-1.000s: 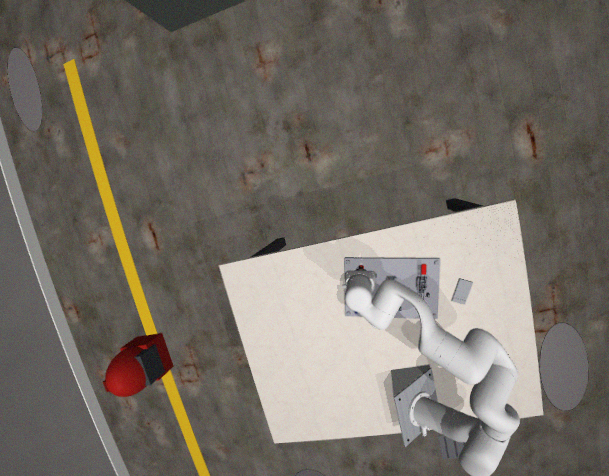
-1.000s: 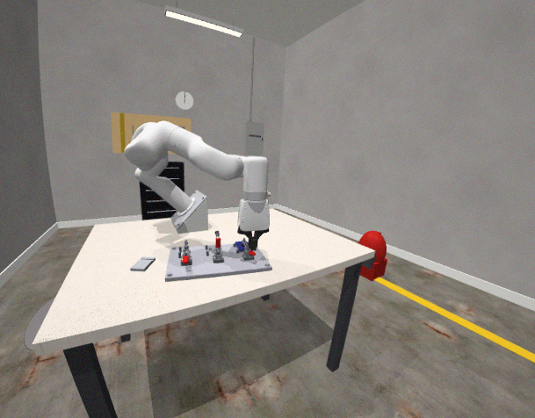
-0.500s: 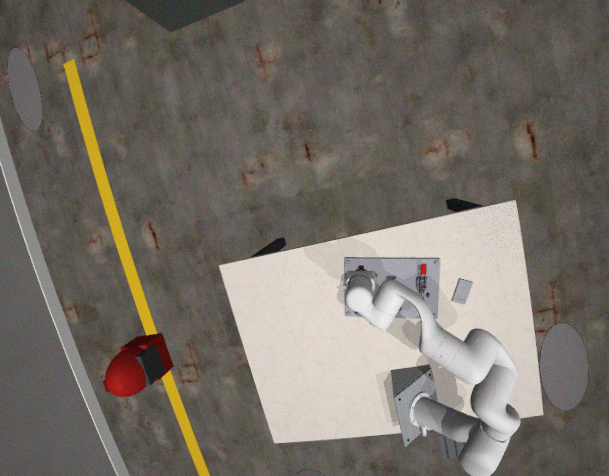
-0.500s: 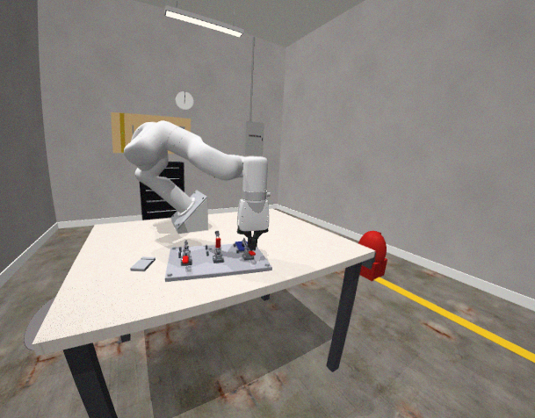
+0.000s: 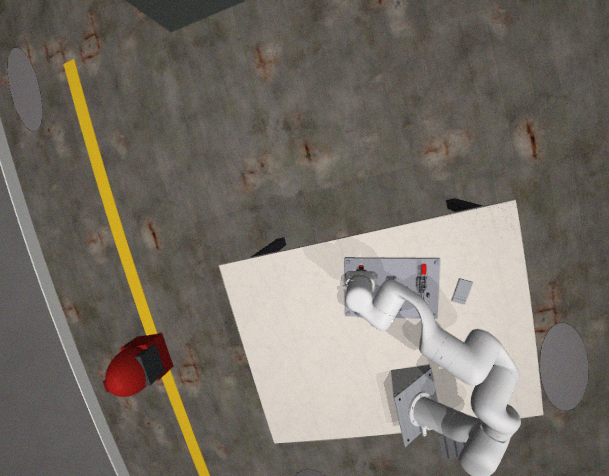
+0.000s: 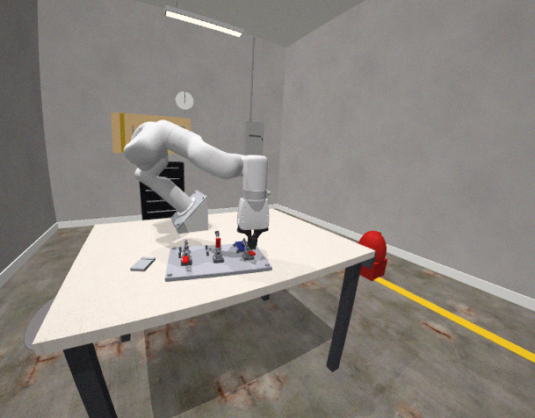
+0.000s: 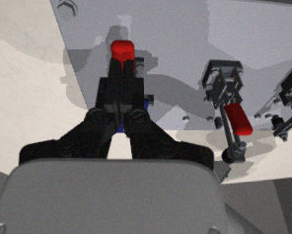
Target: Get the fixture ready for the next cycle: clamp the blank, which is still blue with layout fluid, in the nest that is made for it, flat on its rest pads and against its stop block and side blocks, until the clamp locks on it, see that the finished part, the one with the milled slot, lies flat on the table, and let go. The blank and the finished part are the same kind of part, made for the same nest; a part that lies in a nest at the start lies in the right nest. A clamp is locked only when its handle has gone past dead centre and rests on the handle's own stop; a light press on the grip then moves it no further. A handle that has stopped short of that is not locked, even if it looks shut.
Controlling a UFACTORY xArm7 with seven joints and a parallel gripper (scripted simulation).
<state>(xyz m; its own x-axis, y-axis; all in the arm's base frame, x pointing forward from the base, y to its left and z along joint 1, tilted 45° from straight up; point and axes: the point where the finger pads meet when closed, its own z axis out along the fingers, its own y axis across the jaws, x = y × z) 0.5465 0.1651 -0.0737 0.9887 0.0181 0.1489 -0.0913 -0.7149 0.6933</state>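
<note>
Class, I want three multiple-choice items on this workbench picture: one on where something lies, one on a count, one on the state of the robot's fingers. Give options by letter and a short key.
1. Where does the loose grey part lie?
A. on the table beside the fixture plate
B. on the floor
C. between the fingers

2. How many red clamp handles show on the plate?
A. one
B. three
C. five

3. How do the robot's fingers stand?
A. wide open
B. shut on the grey part
C. shut, holding nothing

Key: 1 A, it rests flat off the plate's edge; 2 B, the exterior view shows three; 3 C, the wrist view shows them pressed together above a red handle.
</note>
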